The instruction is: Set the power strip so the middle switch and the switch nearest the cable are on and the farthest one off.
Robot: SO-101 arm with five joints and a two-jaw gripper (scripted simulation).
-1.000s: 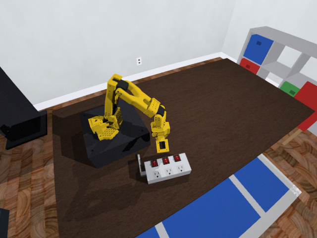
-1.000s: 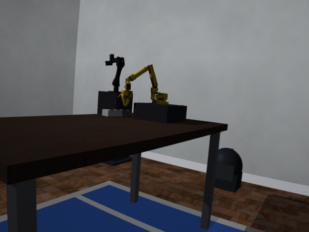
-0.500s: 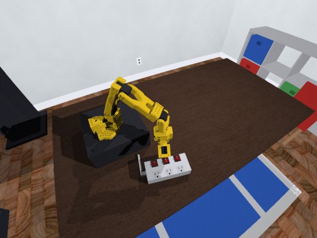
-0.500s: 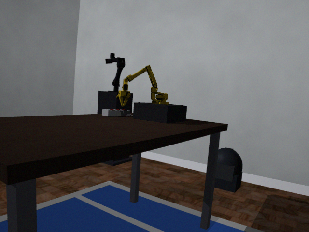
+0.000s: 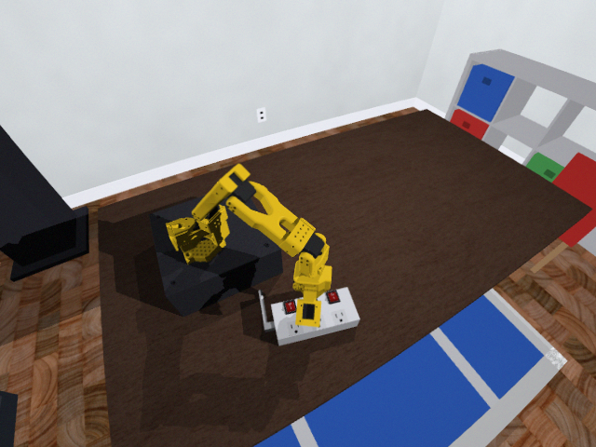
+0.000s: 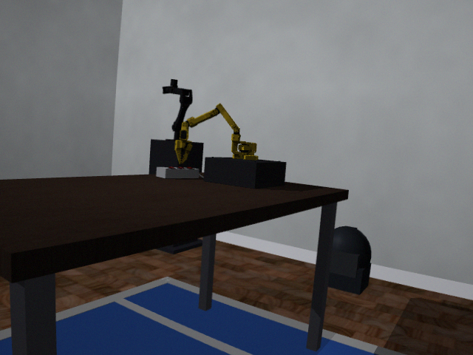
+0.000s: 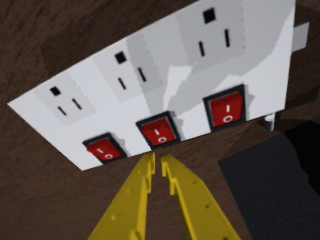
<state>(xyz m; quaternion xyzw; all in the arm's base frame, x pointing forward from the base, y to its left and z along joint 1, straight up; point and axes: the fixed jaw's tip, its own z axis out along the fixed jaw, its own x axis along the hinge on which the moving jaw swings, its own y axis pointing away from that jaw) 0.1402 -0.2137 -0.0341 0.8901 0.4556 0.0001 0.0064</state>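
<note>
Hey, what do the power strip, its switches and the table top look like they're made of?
Strip: likely matte white plastic, judging by its flat, even faces and sharp edges. Switches: apparently glossy red plastic rockers in black frames, each printed with white marks. Table: dark brown wood or veneer, matte, with faint streaks like grain. The shut tool near the middle switch looks like yellow moulded plastic.

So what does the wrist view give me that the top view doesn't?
Only the wrist view shows the middle red rocker switch, with the shut yellow claw tips at its near edge. Only the top view shows the whole yellow arm on its black base block, and the grey cube shelf. Both show the white power strip, face up, its outer two red switches, its sockets and the dark brown table.
</note>
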